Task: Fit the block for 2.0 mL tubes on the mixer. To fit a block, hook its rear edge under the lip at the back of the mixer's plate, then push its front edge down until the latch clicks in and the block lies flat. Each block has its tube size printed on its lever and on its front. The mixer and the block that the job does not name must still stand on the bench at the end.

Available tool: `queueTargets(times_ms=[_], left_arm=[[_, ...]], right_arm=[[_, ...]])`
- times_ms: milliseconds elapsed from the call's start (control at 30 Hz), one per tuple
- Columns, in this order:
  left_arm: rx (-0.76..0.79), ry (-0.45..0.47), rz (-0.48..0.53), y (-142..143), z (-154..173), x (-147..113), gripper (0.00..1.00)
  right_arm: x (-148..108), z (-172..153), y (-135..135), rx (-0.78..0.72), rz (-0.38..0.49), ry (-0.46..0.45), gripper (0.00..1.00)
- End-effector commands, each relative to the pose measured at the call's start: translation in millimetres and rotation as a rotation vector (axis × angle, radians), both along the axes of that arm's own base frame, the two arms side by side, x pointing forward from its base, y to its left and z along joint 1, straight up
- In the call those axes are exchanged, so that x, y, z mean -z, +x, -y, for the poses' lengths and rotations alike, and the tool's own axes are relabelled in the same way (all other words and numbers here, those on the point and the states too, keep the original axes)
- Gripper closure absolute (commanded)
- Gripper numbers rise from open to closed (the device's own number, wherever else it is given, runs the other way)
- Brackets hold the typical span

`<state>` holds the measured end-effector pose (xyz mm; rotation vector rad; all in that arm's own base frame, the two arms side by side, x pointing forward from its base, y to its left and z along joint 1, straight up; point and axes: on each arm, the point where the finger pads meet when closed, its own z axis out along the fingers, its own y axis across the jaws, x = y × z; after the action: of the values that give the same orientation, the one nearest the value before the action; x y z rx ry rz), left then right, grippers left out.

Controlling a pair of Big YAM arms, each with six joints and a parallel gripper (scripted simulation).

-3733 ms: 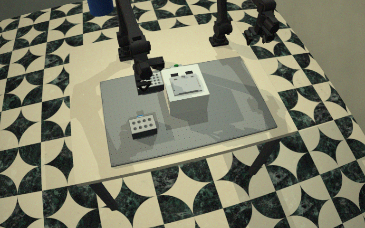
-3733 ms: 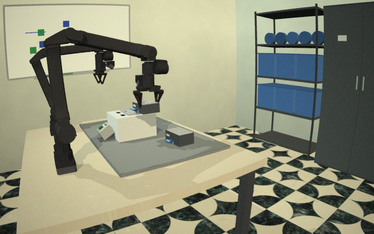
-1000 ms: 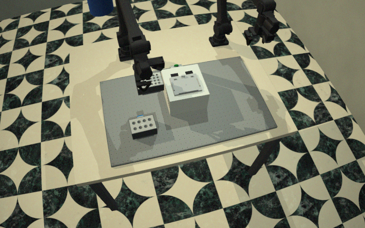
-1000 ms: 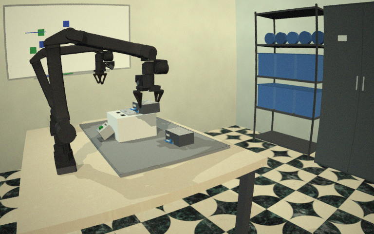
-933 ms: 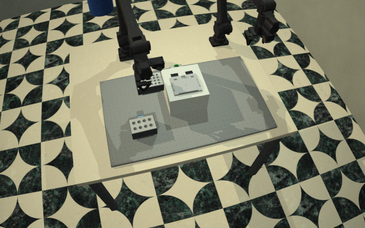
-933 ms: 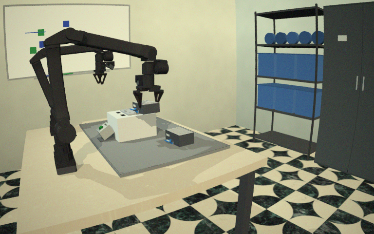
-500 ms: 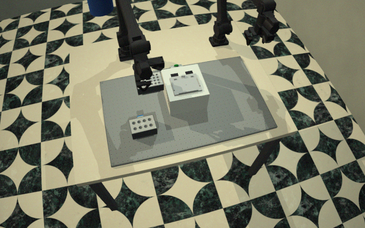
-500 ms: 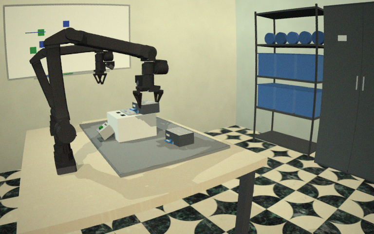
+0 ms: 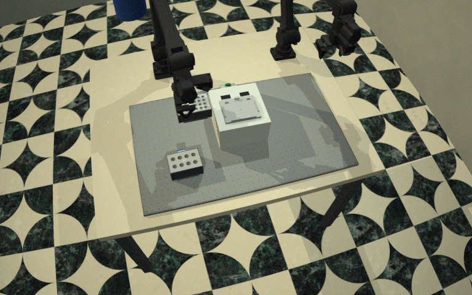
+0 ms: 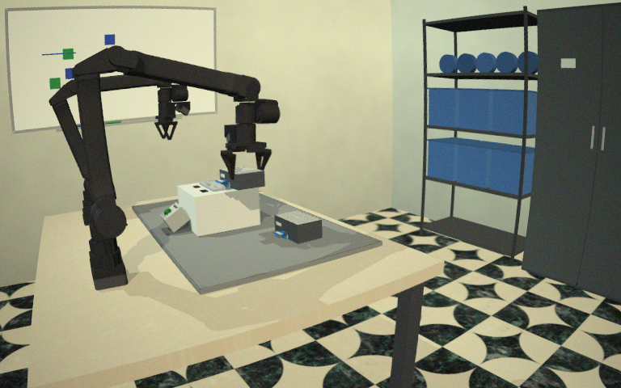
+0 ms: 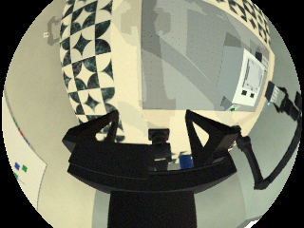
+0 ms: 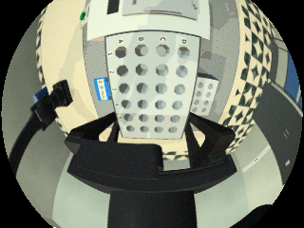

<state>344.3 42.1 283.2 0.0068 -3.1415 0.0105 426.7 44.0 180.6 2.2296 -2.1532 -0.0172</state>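
Grey mat (image 9: 243, 180) (image 10: 238, 269) | right pincer (image 9: 186, 112) (image 10: 246, 168) (image 12: 152, 124) pointing down, gripping 2.0 mL block (image 9: 203, 112) (image 10: 247, 179) (image 12: 152, 81)

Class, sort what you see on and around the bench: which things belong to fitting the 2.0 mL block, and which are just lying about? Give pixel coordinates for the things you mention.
Belongs to the job:
- block with blue lever, held in right gripper's fingers
- mixer (image 9: 243, 139) (image 10: 224, 212) (image 12: 201, 24)

Just about:
- smaller-grid block (image 9: 184, 161) (image 10: 307, 227) (image 12: 205, 95)
- whiteboard (image 10: 137, 27)

The mixer's plate (image 9: 240, 110) (image 10: 212, 184) (image 11: 253, 75) lies open to a gripper from above.
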Motion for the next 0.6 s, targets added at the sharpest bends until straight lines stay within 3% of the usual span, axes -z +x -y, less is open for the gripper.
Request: queueTargets(times_ms=[0,567], left_arm=[[-0.001,0.012,0.092,16,1,-31,0.0],[-0.001,0.011,0.084,14,1,-28,0.0]], right_arm=[[-40,-4,26,0.0,0.096,0.014,1.0],[-66,-3,26,0.002,0.158,0.021,1.0]])
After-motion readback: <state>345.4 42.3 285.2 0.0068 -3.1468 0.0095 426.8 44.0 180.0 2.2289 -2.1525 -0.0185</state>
